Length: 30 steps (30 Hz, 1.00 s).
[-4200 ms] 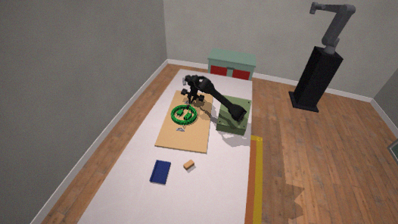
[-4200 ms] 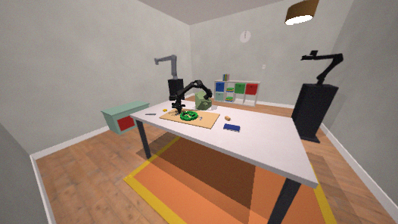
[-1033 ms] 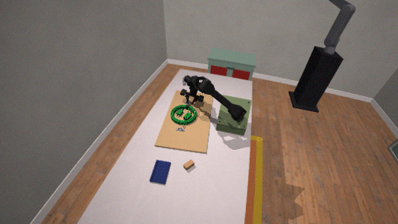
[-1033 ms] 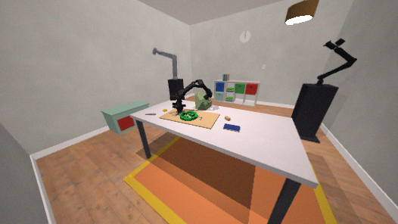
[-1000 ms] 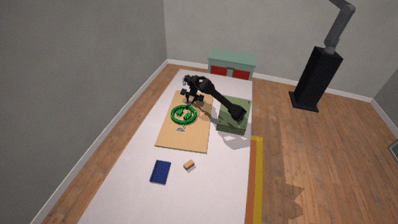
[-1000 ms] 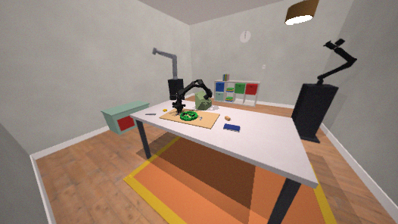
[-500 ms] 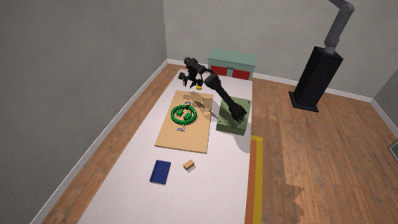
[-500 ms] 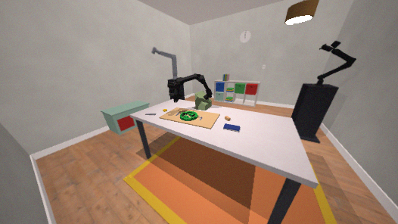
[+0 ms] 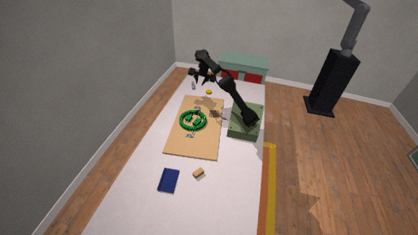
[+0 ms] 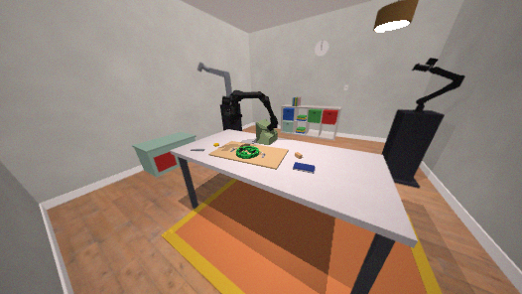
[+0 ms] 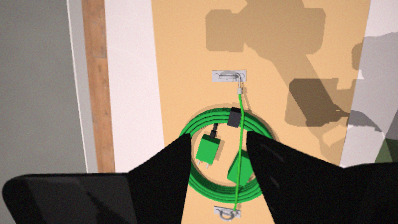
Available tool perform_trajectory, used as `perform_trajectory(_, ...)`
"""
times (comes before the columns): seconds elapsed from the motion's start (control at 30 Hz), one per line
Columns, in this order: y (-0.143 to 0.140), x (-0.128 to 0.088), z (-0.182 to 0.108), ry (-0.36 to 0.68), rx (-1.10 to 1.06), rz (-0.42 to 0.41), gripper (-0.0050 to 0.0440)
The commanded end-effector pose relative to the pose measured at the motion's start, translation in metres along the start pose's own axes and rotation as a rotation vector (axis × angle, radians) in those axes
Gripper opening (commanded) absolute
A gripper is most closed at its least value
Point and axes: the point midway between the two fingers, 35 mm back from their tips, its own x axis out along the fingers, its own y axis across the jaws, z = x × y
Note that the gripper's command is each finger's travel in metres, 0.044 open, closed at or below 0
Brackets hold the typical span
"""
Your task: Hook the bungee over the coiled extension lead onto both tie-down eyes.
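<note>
The green coiled extension lead lies flat on the tan board, also seen in the exterior view. A thin green bungee runs straight across the coil from the far tie-down eye to the near tie-down eye; a hook sits at each eye. My gripper is raised high above the board's far end, open and empty, with its fingers framing the coil from above in the wrist view.
A yellow disc and a small grey part lie beyond the board. A blue book and a tan block lie nearer. The arm's green base stands right of the board.
</note>
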Motion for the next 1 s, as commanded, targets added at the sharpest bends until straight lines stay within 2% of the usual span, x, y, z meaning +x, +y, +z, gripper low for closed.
perform_trajectory(0.0, 0.0037, -0.0054, -0.0027, -0.009, -0.011, 0.005, 0.0222)
perform_trajectory(0.3, 0.0046, -0.0063, -0.0017, -0.015, -0.014, 0.015, 0.0438)
perform_trajectory(0.97, 0.0046, -0.0063, -0.0017, -0.015, -0.014, 0.015, 0.044)
